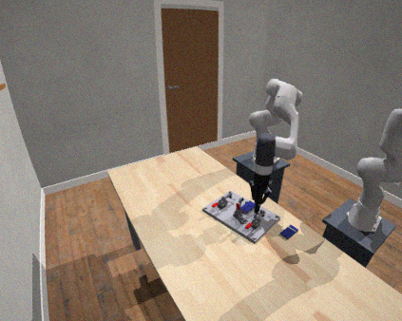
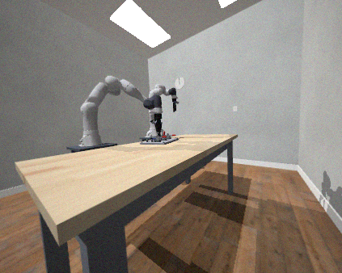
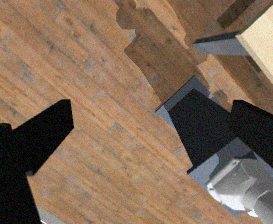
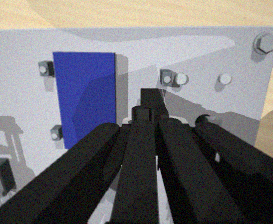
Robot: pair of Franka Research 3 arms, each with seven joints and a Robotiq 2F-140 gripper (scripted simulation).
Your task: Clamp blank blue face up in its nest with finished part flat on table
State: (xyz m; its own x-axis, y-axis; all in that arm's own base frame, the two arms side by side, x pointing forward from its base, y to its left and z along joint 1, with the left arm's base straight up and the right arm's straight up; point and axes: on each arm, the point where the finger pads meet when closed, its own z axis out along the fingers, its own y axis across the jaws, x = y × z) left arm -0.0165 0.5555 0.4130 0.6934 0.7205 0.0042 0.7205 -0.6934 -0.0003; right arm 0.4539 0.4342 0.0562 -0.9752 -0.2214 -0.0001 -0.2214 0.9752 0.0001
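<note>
The blank (image 1: 248, 206) (image 4: 89, 95) lies blue face up on the grey fixture plate (image 1: 222, 217) (image 4: 137, 45), with two small blocks close to its left edge in the right wrist view; whether it sits fully on the pads cannot be told. The finished part (image 1: 289, 232), dark blue with a pale line, lies on the table beside the plate. My right gripper (image 1: 258, 215) (image 4: 149, 102) is shut and empty, low over the plate beside the blank's right edge. One red handle (image 1: 238, 206) stands up; two others, a red handle (image 1: 215, 205) and another (image 1: 249, 225), lie low. My left gripper (image 2: 175, 111) (image 3: 150, 114) is open and empty, high up.
A block (image 4: 166, 76), round pins and a corner bolt (image 4: 264, 43) stand on the plate right of the blank. Dark clamp parts (image 4: 2, 177) are at its lower left. The left wrist view shows floor, a dark pedestal and the table's corner (image 3: 269, 45).
</note>
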